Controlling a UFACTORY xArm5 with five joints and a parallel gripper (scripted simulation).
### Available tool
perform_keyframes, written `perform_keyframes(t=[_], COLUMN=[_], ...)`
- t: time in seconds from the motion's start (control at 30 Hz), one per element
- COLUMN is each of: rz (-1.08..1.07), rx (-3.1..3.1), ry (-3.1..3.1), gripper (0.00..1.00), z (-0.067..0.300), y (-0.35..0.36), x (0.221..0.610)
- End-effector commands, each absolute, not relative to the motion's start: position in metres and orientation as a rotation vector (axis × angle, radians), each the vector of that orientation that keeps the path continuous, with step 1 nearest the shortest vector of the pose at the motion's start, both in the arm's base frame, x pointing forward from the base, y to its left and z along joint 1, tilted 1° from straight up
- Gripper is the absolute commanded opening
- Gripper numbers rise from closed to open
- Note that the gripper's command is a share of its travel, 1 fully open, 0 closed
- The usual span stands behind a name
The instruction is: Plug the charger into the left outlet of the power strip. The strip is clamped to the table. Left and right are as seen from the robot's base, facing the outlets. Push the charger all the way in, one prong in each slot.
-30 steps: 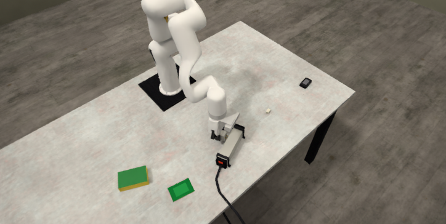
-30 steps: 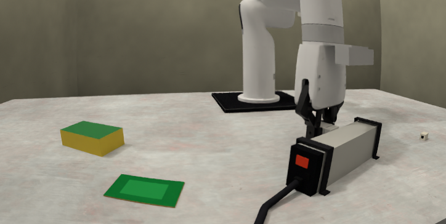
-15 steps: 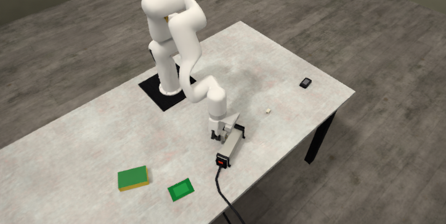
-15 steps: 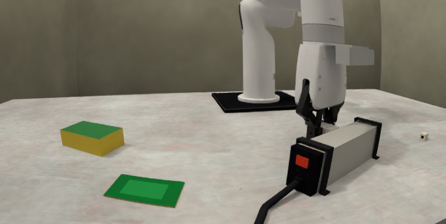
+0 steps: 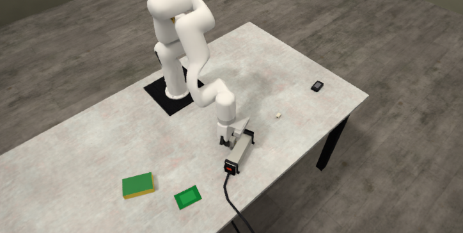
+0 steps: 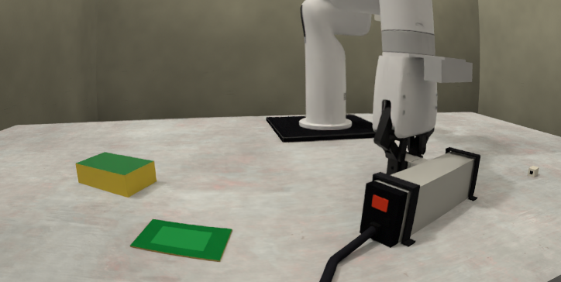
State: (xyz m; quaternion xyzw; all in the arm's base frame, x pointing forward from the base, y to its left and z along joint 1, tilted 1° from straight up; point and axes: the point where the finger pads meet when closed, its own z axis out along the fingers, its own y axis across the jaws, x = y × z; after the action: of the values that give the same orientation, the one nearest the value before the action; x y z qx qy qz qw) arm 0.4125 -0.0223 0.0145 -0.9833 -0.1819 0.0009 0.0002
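Black fingers (image 6: pixel 392 150) clamp the pale charger (image 6: pixel 411 159) on the power strip (image 6: pixel 435 185), near the tabletop (image 6: pixel 235 185) front edge. Insertion seems underway; full seating is unconfirmed.

- Arm (image 5: pixel 194 41): white
- Base plate (image 5: pixel 155 92): black
- Power strip (image 6: pixel 435 185): grey body, black end brackets, red switch (image 6: pixel 380 203)
- Block (image 6: pixel 115 173): green top, yellow sides
- Flat card (image 6: pixel 181 239): dark green, lighter green centre
- Table (image 5: pixel 80 153): mottled pale grey
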Motion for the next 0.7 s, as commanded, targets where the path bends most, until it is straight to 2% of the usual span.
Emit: perform_keyframes(t=[0.0,0.67], rz=[-0.003,-0.003], rx=[-3.090,-3.090], ry=[-0.572,-0.572], gripper=[0.00,0.00], z=[0.0156,0.0156], y=[-0.0219,-0.0197], x=[0.4151,0.4209])
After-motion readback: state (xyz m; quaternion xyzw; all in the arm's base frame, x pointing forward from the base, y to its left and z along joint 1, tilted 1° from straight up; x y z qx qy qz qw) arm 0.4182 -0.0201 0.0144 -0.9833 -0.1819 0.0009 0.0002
